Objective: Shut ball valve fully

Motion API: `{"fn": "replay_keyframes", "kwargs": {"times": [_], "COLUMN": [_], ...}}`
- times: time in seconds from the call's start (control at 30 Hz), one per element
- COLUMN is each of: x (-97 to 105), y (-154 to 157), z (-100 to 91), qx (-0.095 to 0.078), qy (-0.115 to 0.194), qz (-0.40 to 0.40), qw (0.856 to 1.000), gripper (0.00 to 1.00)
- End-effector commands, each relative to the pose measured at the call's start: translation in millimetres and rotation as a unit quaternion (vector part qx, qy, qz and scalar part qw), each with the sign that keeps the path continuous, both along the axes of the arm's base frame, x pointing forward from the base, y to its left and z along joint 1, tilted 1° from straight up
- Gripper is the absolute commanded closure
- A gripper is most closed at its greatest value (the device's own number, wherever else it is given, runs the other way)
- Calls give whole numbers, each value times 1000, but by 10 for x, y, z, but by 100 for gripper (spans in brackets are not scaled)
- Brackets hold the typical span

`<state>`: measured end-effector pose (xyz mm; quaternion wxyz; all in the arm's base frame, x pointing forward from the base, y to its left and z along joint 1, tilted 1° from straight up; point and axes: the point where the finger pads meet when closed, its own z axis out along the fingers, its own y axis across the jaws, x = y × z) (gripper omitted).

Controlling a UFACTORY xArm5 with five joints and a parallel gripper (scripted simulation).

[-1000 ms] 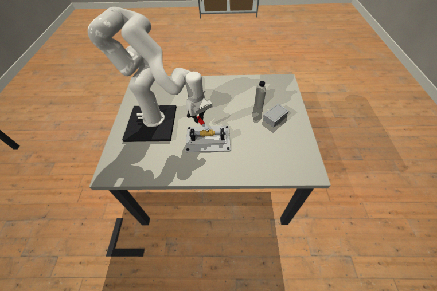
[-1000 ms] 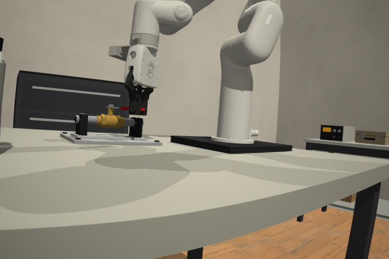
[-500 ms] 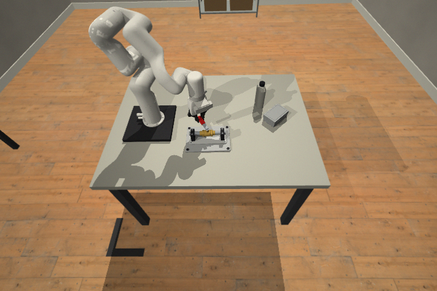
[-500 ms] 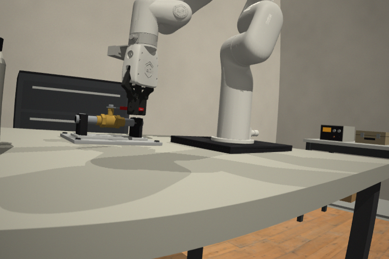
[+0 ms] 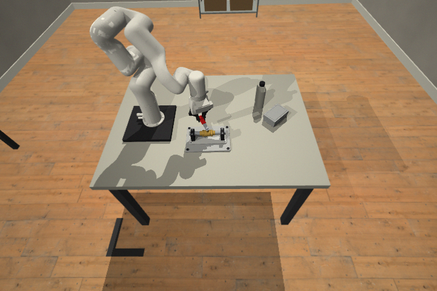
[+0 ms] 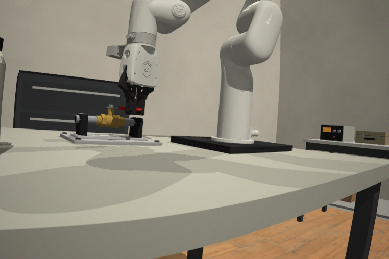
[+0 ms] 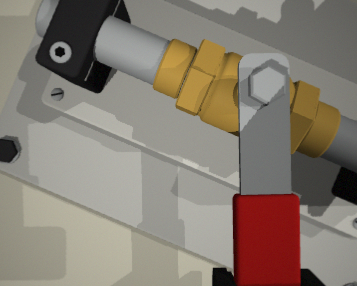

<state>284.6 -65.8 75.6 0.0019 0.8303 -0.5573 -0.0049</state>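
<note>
Near the middle of the pale grey table (image 5: 246,168), the black two-finger gripper (image 6: 135,110) of the white arm is seen clenched on the red-sleeved end of the flat grey lever handle (image 7: 265,235) of a brass ball valve (image 7: 208,95), which is mounted in a grey pipe (image 7: 130,45) held by black clamp blocks (image 7: 73,50) on a light metal base plate (image 5: 208,147). In the wrist view the lever is shown crossing the pipe at a steep angle, not far short of square to it, so the closing stroke is judged to be well advanced but possibly not finished. The step is best done if the grip is kept firm on the red sleeve and the wrist is carried along an arc centred on the hex bolt (image 7: 268,82) at the lever's pivot, with the gripper turned to match, until the stop is met; a straight push would likely drag the fingers off the sleeve. Close by the gripper's path stands one of the clamp blocks, and it should be given room. Well apart on the far side of the table, a tall grey bottle with a black cap (image 5: 260,97) and a small grey box (image 5: 276,114) are left out of the way, as is the arm's black base plate (image 5: 132,136).
</note>
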Motion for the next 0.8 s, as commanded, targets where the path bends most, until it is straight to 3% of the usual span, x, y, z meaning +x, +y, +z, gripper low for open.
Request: {"fn": "replay_keyframes", "kwargs": {"times": [0.0,0.77], "x": [42,144], "y": [4,36], "z": [14,14], "qx": [-1,-1], "qy": [-3,-3], "qz": [-14,-79], "qw": [1000,997], "gripper": [100,100]}}
